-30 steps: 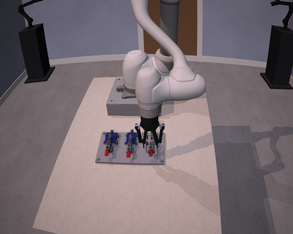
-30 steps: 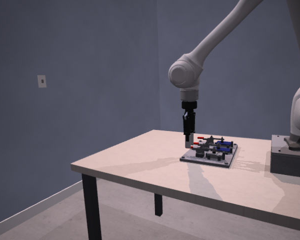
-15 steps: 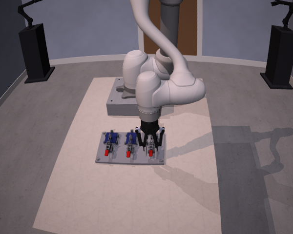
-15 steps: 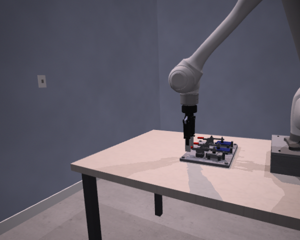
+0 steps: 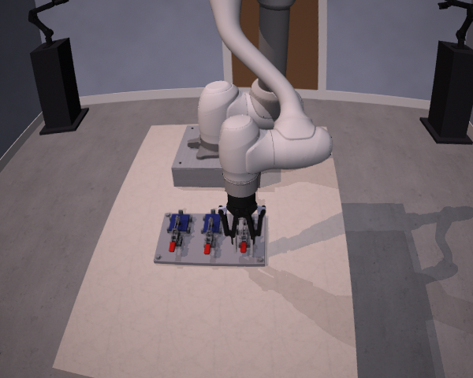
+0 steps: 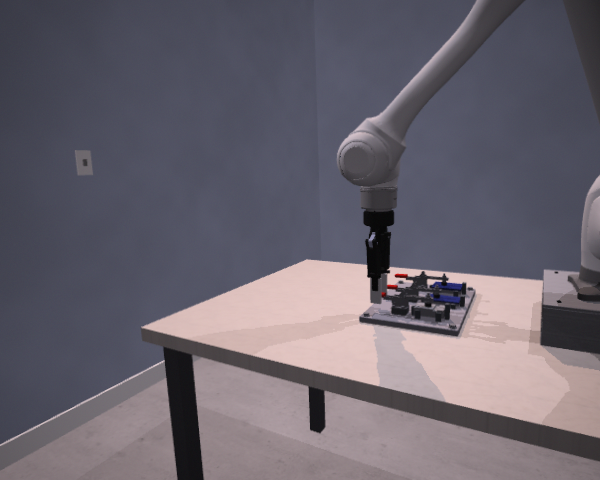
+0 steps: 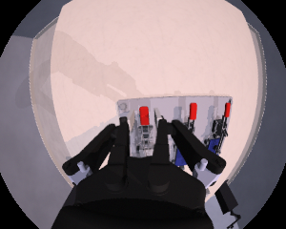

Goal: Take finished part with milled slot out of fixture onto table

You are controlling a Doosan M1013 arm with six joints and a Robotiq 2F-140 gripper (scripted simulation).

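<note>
The finished part (image 5: 241, 225) (image 6: 430, 311) is in its nest in the fixture (image 5: 195, 258) (image 6: 409, 325) (image 7: 167, 102), low down and on the robot-base side of my gripper (image 5: 243, 245) (image 6: 377, 297) (image 7: 144, 118). The clamp (image 5: 243, 237) (image 6: 404, 299) (image 7: 145, 135) reaches over it, and I can't make out its slot from here.

My gripper points down, fingers partly spread, grasping nothing. They stand on either side of that clamp's red handle (image 5: 243, 247) (image 6: 383, 294) (image 7: 144, 115), one to each side; whether either brushes it, I can't tell.

To the gripper's right, I see the nearer blue blank (image 5: 210, 223) (image 6: 445, 299) (image 7: 180, 158) in the middle nest, then the farther blue blank (image 5: 180, 223) (image 6: 449, 285) (image 7: 212, 146) in the end nest. Each has a clamp arm over it, with its own red grip lying low; I can't tell from these views if they're locked.

Below my gripper, the fixture rests on the table (image 5: 212, 309) (image 6: 269, 310) (image 7: 148, 52). Behind the gripper, well apart from it, my arm stands on a grey block (image 5: 195, 176) (image 6: 569, 322). Beyond the table are two black stands (image 5: 51, 89) (image 5: 450, 93), one on each side.
</note>
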